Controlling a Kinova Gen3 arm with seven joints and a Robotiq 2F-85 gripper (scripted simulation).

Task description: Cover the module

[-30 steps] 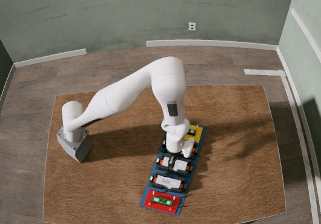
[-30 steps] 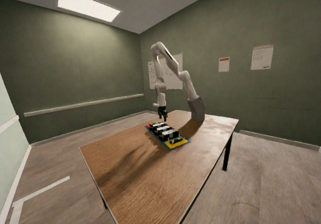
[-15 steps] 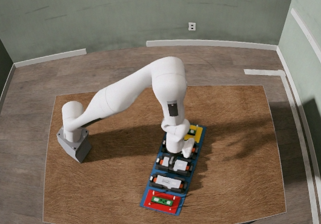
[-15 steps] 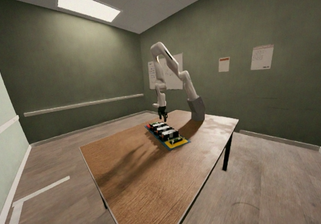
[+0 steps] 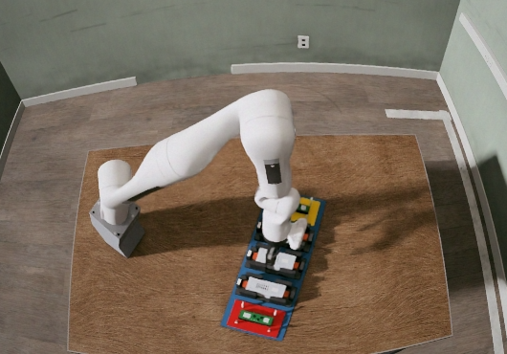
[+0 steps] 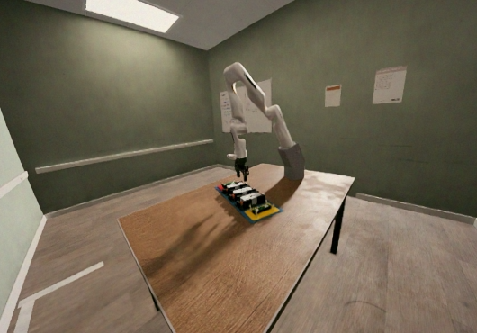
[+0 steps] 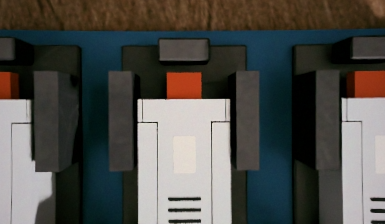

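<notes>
A blue board carries three white covers in dark holders. My gripper is open and empty and hangs just above the middle cover. Its fingers do not show in the wrist view. A wider cover sits in the holder towards the red plate. The third cover sits towards the yellow plate, mostly hidden under my wrist in the top view. A green module sits on the yellow plate. An orange block sits at the middle cover's end.
A red plate with another green module lies at the board's near end. Dark holder jaws flank the middle cover. My arm's base stands at the table's left.
</notes>
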